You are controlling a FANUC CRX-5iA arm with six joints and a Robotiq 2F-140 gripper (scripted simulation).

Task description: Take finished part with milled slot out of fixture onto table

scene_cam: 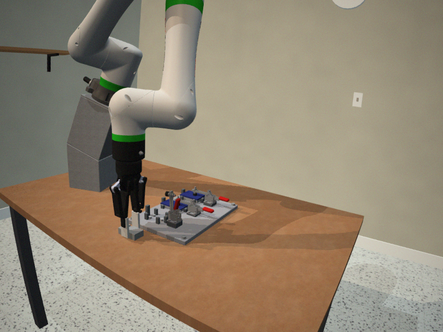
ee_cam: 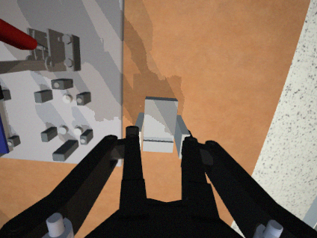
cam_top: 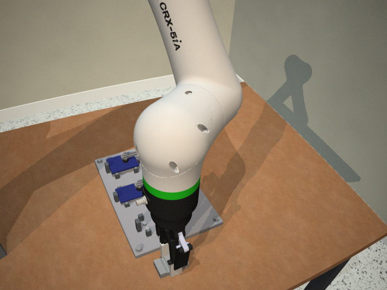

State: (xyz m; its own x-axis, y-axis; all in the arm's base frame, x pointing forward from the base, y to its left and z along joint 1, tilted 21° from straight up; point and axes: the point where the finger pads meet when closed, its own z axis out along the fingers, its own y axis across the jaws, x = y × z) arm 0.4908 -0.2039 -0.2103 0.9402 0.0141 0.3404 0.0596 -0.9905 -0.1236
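Note:
The finished part (cam_top: 163,264), a light grey block with a milled slot, is off the fixture, over the table just past the plate's near edge. It also shows in the exterior view (scene_cam: 130,229) and in the wrist view (ee_cam: 160,125). My gripper (cam_top: 174,267) points straight down and is shut on it, one finger on each side (ee_cam: 160,141). The part is right at the table top; I cannot tell whether it touches. Two blue blanks (cam_top: 122,163) (cam_top: 128,192) sit in their nests on the grey fixture plate. Their clamps have red handles lying down (scene_cam: 224,198) (scene_cam: 208,210).
The third nest (ee_cam: 63,127) is empty, with its pads and stops bare; its clamp's red handle (scene_cam: 176,203) stands upright. A grey box (scene_cam: 87,150) stands at the table's back corner behind the arm. The table's edge (ee_cam: 277,123) runs close to the part.

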